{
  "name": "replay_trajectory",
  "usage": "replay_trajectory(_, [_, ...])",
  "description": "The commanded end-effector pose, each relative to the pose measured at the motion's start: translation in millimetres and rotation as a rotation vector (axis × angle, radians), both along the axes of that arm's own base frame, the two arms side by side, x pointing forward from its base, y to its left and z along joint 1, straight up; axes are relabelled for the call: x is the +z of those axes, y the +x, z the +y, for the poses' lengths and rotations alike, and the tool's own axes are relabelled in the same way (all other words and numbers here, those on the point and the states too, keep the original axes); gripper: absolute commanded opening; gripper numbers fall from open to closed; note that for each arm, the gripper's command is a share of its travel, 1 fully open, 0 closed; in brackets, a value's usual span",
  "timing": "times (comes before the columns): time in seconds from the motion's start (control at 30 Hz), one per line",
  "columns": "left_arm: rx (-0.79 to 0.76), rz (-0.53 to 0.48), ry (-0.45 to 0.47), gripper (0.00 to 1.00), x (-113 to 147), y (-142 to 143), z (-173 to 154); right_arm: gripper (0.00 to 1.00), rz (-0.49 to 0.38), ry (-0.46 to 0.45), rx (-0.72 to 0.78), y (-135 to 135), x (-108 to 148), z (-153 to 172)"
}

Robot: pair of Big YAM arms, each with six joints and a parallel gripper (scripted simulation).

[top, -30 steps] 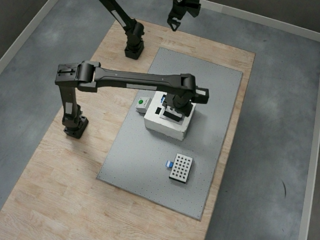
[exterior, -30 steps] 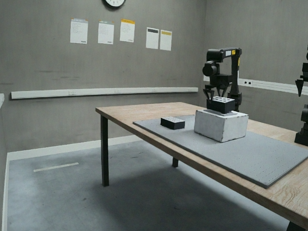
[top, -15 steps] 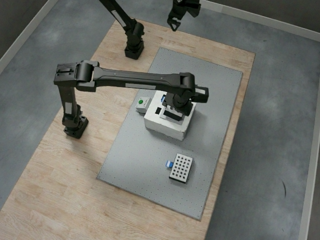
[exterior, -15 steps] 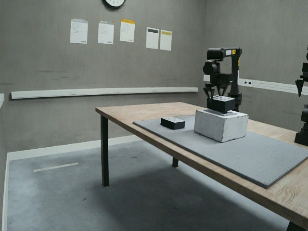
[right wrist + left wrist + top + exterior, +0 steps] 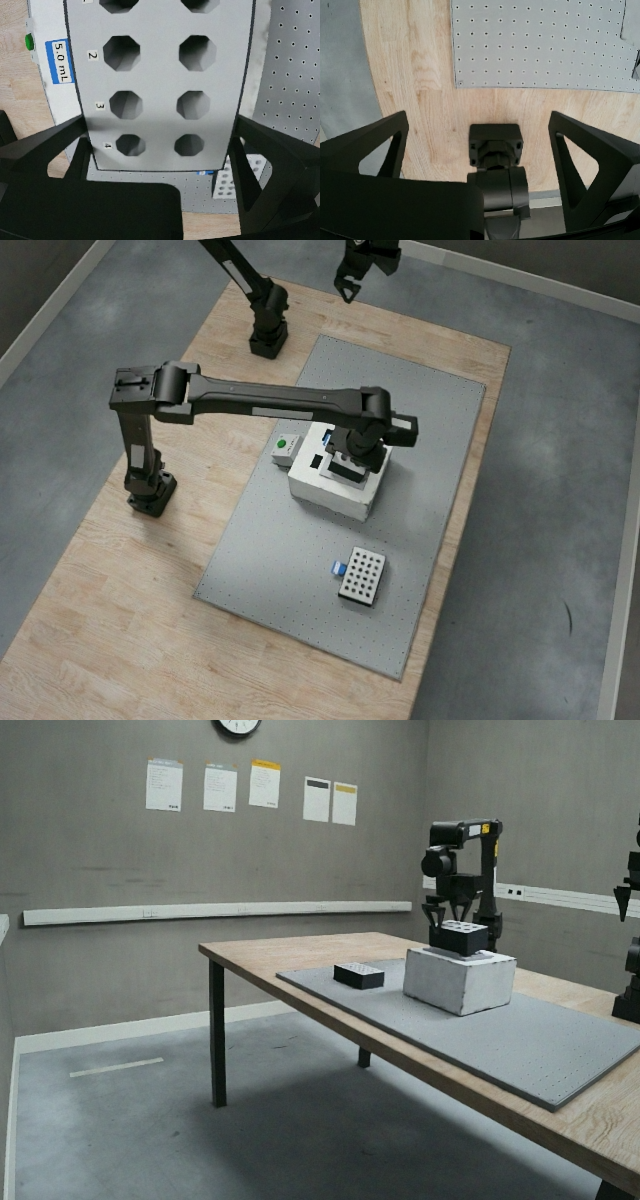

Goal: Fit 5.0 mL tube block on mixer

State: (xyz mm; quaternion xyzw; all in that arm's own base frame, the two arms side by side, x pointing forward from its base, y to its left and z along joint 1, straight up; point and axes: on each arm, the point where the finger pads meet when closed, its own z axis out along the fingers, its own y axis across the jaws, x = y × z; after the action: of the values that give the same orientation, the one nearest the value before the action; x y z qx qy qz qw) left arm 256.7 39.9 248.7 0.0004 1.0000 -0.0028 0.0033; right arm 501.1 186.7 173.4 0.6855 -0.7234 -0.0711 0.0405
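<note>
The 5.0 mL block (image 5: 330, 467) (image 5: 458, 937) (image 5: 160, 85) is grey with two rows of wide holes. It has a blue "5.0 mL" label (image 5: 59, 61). It sits on top of the white mixer (image 5: 330, 493) (image 5: 457, 983) and looks about level. My right gripper (image 5: 356, 454) (image 5: 449, 918) (image 5: 159, 118) reaches down over it, with its fingers shut on the block's two sides. My left gripper (image 5: 347, 289) (image 5: 621, 900) (image 5: 478, 118) is open and empty. It hangs high above the table's far edge, over its own arm base.
The other block (image 5: 361, 575) (image 5: 358, 974) (image 5: 226, 182), with many small holes and a blue lever (image 5: 338, 567), lies on the grey perforated mat (image 5: 289, 550) (image 5: 516, 1040) (image 5: 535, 45) in front of the mixer. The mixer's green button (image 5: 281, 443) (image 5: 29, 41) is at its side.
</note>
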Motion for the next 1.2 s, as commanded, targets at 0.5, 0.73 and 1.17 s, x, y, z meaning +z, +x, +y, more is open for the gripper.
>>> replay_trajectory(0.5, [0.0, -0.057, 0.008, 1.0, 27, 12, 1, 0.0, -0.122, 0.052, -0.001, 12, 54, 4])
replay_trajectory(0.73, [0.0, -0.062, 0.009, 1.0, 29, 13, 1, 0.0, -0.113, 0.049, -0.015, 10, 57, -5])
replay_trajectory(1.17, [0.0, -0.014, 0.001, 1.0, 9, 2, 0, 0.0, -0.108, 0.047, -0.017, 5, 64, -7])
